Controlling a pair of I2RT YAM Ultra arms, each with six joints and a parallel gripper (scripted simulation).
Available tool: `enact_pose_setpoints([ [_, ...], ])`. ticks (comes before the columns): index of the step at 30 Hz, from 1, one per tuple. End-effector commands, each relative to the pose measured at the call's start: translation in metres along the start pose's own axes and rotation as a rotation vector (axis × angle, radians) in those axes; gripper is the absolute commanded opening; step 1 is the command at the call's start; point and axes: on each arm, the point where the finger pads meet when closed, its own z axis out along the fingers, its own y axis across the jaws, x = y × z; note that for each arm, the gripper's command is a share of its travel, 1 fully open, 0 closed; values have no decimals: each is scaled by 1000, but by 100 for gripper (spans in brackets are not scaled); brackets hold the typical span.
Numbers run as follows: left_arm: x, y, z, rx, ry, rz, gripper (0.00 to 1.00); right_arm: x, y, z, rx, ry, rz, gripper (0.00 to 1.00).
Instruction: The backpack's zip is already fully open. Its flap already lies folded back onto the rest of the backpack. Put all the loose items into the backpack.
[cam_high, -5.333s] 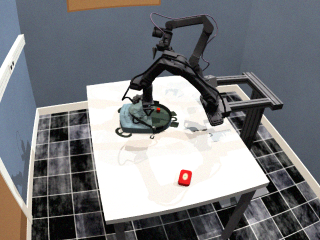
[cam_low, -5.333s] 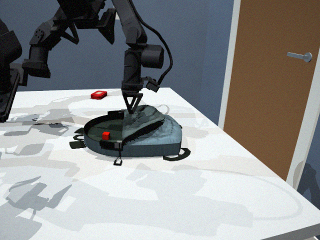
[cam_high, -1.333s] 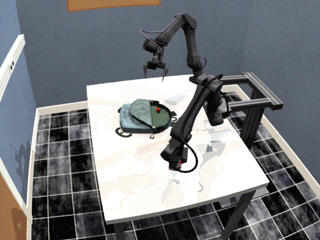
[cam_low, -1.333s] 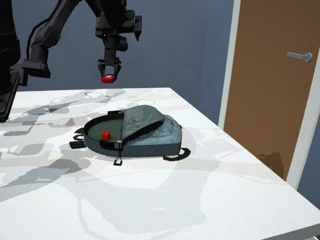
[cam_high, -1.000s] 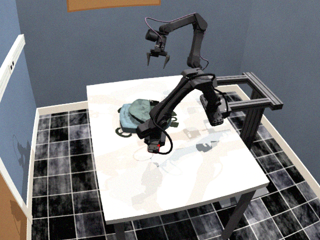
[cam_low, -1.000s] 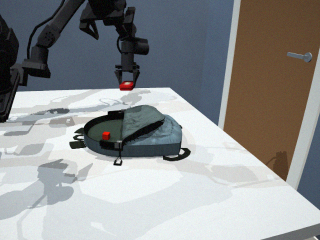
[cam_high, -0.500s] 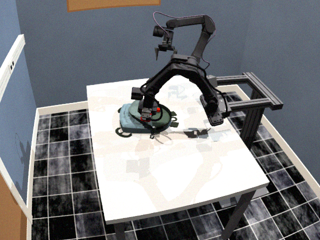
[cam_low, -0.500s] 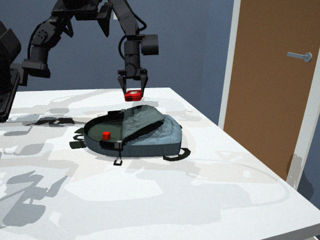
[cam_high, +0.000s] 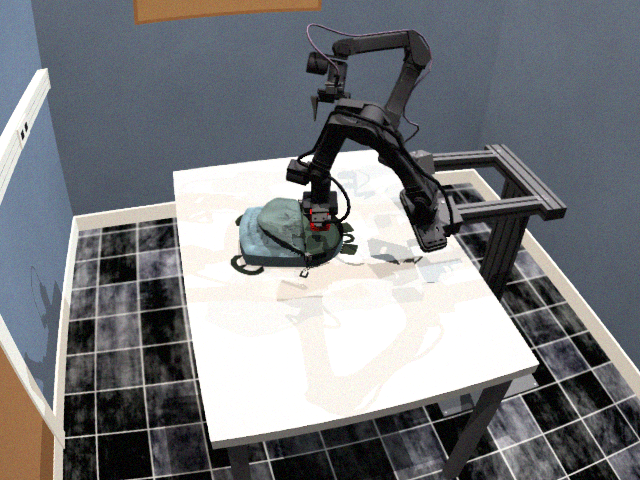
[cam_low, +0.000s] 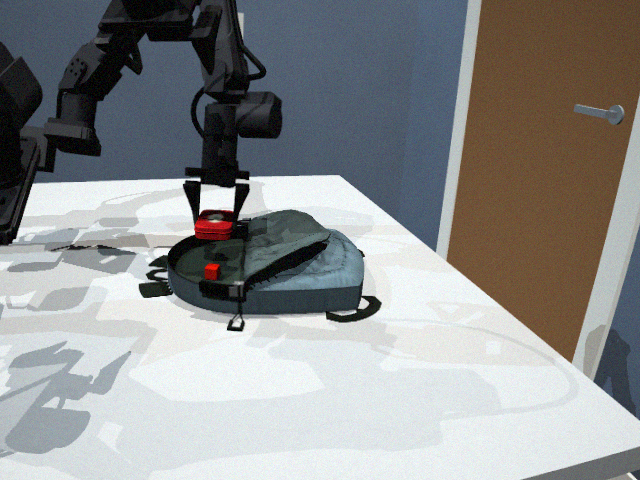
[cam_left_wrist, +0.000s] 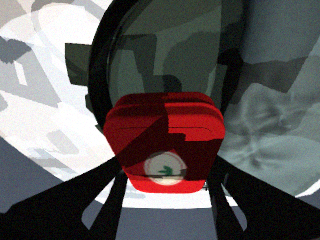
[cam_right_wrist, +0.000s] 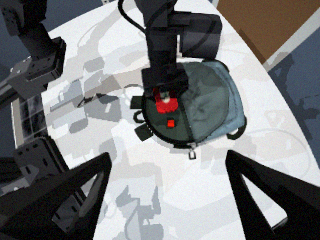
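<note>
Left hand (cam_high: 320, 222) (cam_low: 216, 222) (cam_left_wrist: 169, 162) (cam_right_wrist: 165, 100), partly cropped, grips red case (cam_high: 320, 226) (cam_low: 214, 228) (cam_left_wrist: 195, 130) (cam_right_wrist: 167, 106); backpack (cam_high: 278, 230) (cam_low: 320, 294) (cam_left_wrist: 264, 122) (cam_right_wrist: 207, 100) partly hidden.

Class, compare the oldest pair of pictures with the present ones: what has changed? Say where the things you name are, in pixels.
The red case (cam_low: 214, 227) (cam_left_wrist: 165, 125) (cam_right_wrist: 167, 104), earlier loose on the table, is now gripped by the left gripper (cam_low: 216, 219) and held over the backpack's open part. The small red cube (cam_low: 211, 271) (cam_right_wrist: 171, 123) and backpack (cam_high: 273, 255) (cam_low: 320, 297) (cam_right_wrist: 231, 100) stayed put.
</note>
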Motion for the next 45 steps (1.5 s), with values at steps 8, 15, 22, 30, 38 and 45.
enact_pose_setpoints([
  [8,10,-18,-1,62,7,-28,57,-11,-9,-14,51,-34,-21,100],
  [15,1,-19,31,59,10,-27,57,-11,-9,-14,51,-34,-21,100],
  [22,-3,-19,44,59,12,-27,57,-11,-9,-14,51,-34,-21,100],
  [30,-5,-18,53,59,13,-23,57,-11,-9,-14,51,-34,-21,100],
  [38,-6,-15,51,58,10,-29,57,-11,-9,-14,51,-34,-21,100],
  [45,-8,-9,32,34,-13,-16,89,-11,-9,-14,51,-34,-21,100],
])
